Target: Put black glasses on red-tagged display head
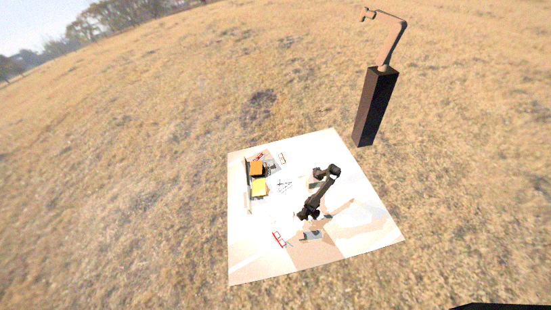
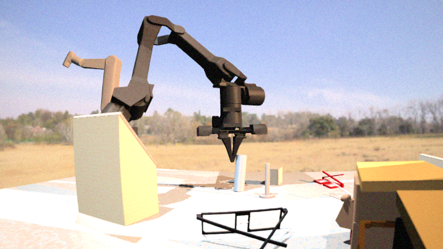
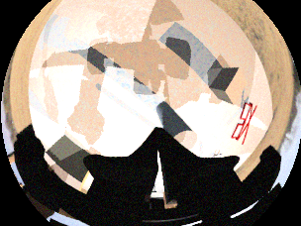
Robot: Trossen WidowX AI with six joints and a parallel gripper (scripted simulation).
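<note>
The black glasses (image 1: 284, 188) (image 2: 235, 213) lie on the white mat (image 1: 358, 227) with their temples unfolded and crossed, near the front in the exterior view. My gripper (image 2: 232, 158) (image 1: 301, 216) (image 3: 157, 131) is shut with nothing between the fingers. It points straight down, well behind the glasses, with its tips just above a pale cylinder (image 2: 240, 173). Two display heads stand together: one yellow-topped (image 1: 258, 187) (image 2: 399, 174) and one orange-topped (image 1: 255, 168) (image 2: 424, 216). A small red piece (image 1: 258, 156) lies beside the orange-topped one; I cannot tell whether it is the tag.
A cream wedge block (image 2: 114, 170) stands by the arm's base. A thin peg (image 2: 266, 179) and a small cube (image 2: 275, 175) stand beside the cylinder. Red glasses (image 1: 277, 237) (image 2: 328, 182) (image 3: 244, 123) and orange glasses (image 1: 281, 158) lie on the mat. A dark pillar (image 1: 373, 105) stands off the mat.
</note>
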